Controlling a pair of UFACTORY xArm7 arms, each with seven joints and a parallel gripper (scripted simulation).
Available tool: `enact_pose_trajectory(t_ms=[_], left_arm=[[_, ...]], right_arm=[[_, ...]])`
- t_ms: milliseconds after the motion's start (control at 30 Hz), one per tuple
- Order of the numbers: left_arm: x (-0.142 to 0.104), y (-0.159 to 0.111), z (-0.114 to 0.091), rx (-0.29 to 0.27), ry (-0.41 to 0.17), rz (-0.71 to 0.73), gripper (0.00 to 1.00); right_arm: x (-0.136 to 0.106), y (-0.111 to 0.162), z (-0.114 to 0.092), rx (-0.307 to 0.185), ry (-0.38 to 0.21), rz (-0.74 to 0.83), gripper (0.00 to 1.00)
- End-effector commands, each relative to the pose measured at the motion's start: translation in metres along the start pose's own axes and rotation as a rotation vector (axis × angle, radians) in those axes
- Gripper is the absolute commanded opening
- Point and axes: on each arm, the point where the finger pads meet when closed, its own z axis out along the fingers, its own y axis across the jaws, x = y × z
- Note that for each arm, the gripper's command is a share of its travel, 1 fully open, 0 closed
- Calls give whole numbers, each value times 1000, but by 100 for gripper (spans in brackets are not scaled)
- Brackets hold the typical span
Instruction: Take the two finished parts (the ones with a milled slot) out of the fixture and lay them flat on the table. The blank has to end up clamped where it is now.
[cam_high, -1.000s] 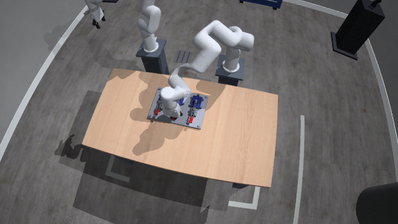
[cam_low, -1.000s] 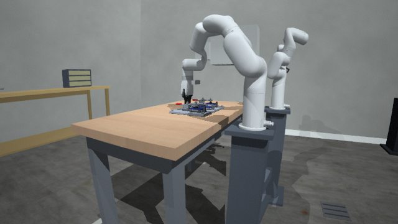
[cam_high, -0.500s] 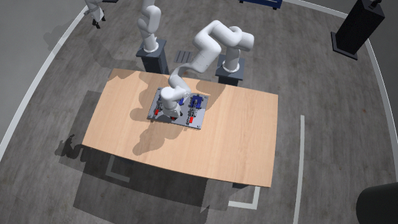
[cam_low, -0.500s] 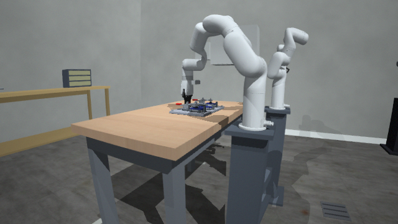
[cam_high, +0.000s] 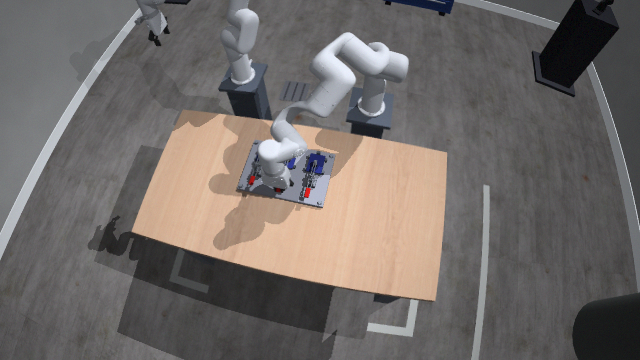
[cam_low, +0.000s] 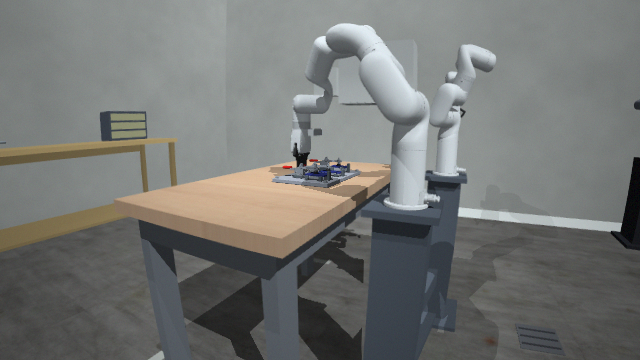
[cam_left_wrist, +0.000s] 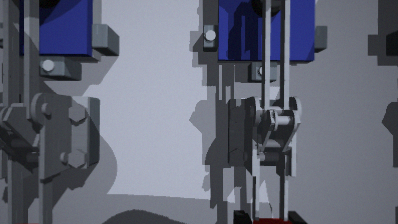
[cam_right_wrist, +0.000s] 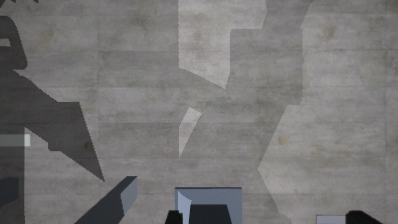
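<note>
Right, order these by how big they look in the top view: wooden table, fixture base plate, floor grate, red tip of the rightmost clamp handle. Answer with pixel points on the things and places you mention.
1. Wooden table (cam_high: 380, 215)
2. Fixture base plate (cam_high: 324, 186)
3. Floor grate (cam_high: 295, 91)
4. Red handle tip (cam_high: 307, 192)

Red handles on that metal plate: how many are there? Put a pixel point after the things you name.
3 in the top view: a left one (cam_high: 252, 180) (cam_low: 313, 160) (cam_left_wrist: 24, 223), a middle one (cam_high: 278, 190) (cam_left_wrist: 271, 221) in the left gripper (cam_high: 283, 187) (cam_low: 301, 164) (cam_left_wrist: 270, 220), a right one (cam_high: 307, 192) (cam_low: 287, 167).

Plain grey walls (cam_low: 280, 60) enclose the room. The floor (cam_high: 530, 240) (cam_low: 550, 280) (cam_right_wrist: 340, 75) has a mottled grey, plank-like finish, with pale marking strips (cam_high: 484, 260). At left in the exterior view, a wooden side bench (cam_low: 75, 147) supports a drawer unit (cam_low: 125, 125). Dark, hard-edged shadows cross the floor.
</note>
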Motion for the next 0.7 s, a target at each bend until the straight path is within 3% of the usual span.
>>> enact_pose_trajectory(t_ms=[0, 667], left_arm=[[-1, -1, -2, 3, -4, 0, 0], [0, -1, -5, 3, -4, 0, 0]], right_arm=[[1, 0, -1, 1, 4, 0, 100], [1, 0, -1, 1, 4, 0, 100]])
